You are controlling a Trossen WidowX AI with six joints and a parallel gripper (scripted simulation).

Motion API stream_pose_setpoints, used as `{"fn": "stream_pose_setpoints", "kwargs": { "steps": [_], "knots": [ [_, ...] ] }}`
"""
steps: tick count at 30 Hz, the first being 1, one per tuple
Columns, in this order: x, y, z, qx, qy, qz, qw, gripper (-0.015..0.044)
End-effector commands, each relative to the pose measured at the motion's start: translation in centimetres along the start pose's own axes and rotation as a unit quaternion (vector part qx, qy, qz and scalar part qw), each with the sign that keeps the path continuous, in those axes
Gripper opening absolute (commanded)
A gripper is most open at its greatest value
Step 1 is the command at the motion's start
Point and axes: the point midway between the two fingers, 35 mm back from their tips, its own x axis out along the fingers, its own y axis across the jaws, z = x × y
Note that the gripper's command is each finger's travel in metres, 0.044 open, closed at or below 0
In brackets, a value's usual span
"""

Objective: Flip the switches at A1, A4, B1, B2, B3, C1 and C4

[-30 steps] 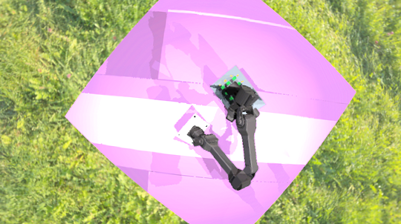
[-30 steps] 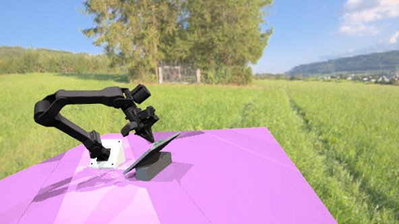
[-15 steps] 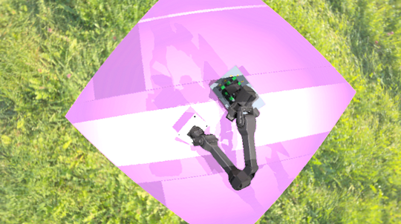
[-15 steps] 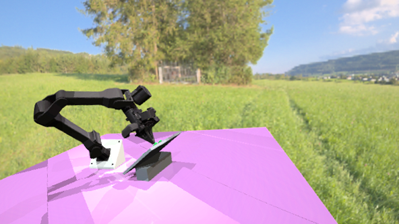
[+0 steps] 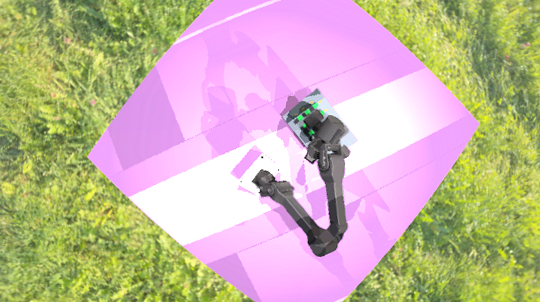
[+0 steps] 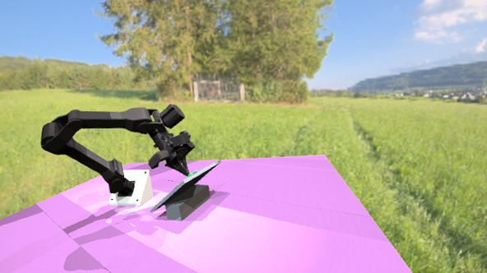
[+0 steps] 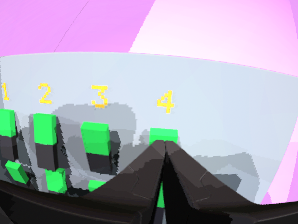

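Note:
The tilted grey-blue panel (image 5: pixel 317 95) (image 6: pixel 168 198) (image 7: pixel 230 105) carries rows of green-and-dark switches. My gripper (image 6: pixel 187 174) (image 7: pixel 162 148) is shut and empty, its tips at the A4 switch (image 7: pixel 163 134), covering its lower part; whether they touch cannot be told. Only a green top edge of A4 shows. The switches A1 (image 7: pixel 7 123), A2 (image 7: pixel 45 129) and A3 (image 7: pixel 95 138) show green upper parts and dark lower parts. B1 (image 7: pixel 16 171), B2 (image 7: pixel 55 180) and B3 (image 7: pixel 96 185) show partly above the gripper body. Row C is hidden in the wrist view.
The panel rests on a dark grey block (image 6: pixel 175 212) on the pink table (image 5: pixel 263 30) (image 6: pixel 293 233). The arm's white base (image 6: pixel 144 190) stands at the panel's near side. Shadows fall over the panel. Yellow column numbers line its far part, beyond row A.

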Motion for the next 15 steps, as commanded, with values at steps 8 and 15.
{"fn": "stream_pose_setpoints", "kwargs": {
  "steps": [8,15],
  "knots": [
    [0.12,0.03,0.02,0.000,0.000,0.002,1.000,0.0000],
    [0.21,0.03,0.03,0.000,0.000,0.002,1.000,0.0000]
  ]
}}
